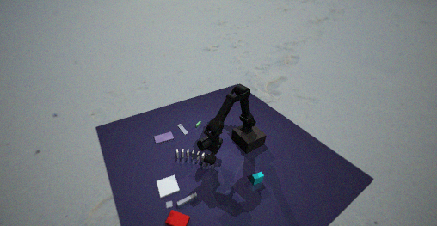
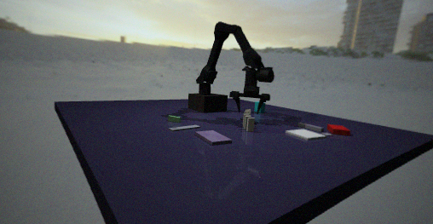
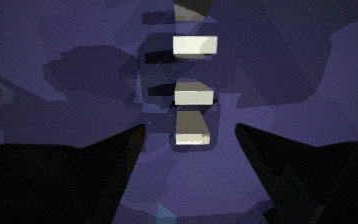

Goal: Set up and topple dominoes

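Note:
A row of several pale dominoes (image 1: pixel 177 154) (image 2: pixel 251 124) (image 3: pixel 195 45) stands upright on the dark purple mat (image 1: pixel 138 152) (image 2: pixel 149 172). The row runs up the wrist view. My gripper (image 2: pixel 248 112) (image 3: pixel 190 128) is open, low over the near end of the row, with one finger on each side of the end domino (image 3: pixel 192 138). That domino stands upright, with visible room to both fingers. In the top view the gripper hides part of this end of the row. I cannot tell whether its spacing matches the others.
A cyan block (image 1: pixel 257 178) stands near the arm's base (image 1: pixel 249 138). A lilac slab (image 1: pixel 163 137) (image 2: pixel 213 137), a pale strip (image 1: pixel 182 129) and a green block (image 1: pixel 198 124) lie to one side; a white slab (image 1: pixel 168 186), grey bar (image 1: pixel 187 199) and red block (image 1: pixel 177 218) lie on the other.

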Controlling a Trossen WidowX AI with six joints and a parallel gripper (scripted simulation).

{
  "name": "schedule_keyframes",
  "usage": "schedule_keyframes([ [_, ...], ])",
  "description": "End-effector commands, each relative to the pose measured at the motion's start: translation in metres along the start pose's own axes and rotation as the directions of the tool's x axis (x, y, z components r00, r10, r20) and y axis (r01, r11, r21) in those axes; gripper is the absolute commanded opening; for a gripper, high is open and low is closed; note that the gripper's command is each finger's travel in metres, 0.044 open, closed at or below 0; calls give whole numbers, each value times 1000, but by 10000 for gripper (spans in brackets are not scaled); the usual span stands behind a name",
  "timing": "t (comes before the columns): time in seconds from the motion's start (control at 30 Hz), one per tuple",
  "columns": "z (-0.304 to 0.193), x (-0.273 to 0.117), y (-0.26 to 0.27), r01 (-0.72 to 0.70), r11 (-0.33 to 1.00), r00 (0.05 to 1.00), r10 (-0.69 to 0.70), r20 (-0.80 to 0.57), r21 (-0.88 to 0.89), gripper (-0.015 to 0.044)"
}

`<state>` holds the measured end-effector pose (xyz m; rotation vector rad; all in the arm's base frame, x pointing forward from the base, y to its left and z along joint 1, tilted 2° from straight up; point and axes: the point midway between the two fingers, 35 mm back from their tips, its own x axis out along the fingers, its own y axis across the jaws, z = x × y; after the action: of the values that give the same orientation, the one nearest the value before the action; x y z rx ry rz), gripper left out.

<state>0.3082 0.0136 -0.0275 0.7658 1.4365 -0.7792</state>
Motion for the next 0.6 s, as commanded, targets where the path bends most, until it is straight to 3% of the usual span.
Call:
schedule_keyframes([
  [0.0, 0, 0, 0, -2, 1000, 1000, 2, 0, 6, 440],
  [0.07, 1, -11, 3, -2, 1000, 1000, 2, 0, 5, 440],
  [0.3, 1, -127, 1, -1, 1000, 1000, 1, 0, 0, 440],
  [0.43, 0, -130, 0, 0, 1000, 1000, 0, 0, 0, 440],
  [0.5, -1, -127, 1, -1, 998, 1000, 1, 0, -68, 387],
  [0.57, -6, -119, 1, -1, 967, 1000, 1, 0, -255, 335],
])
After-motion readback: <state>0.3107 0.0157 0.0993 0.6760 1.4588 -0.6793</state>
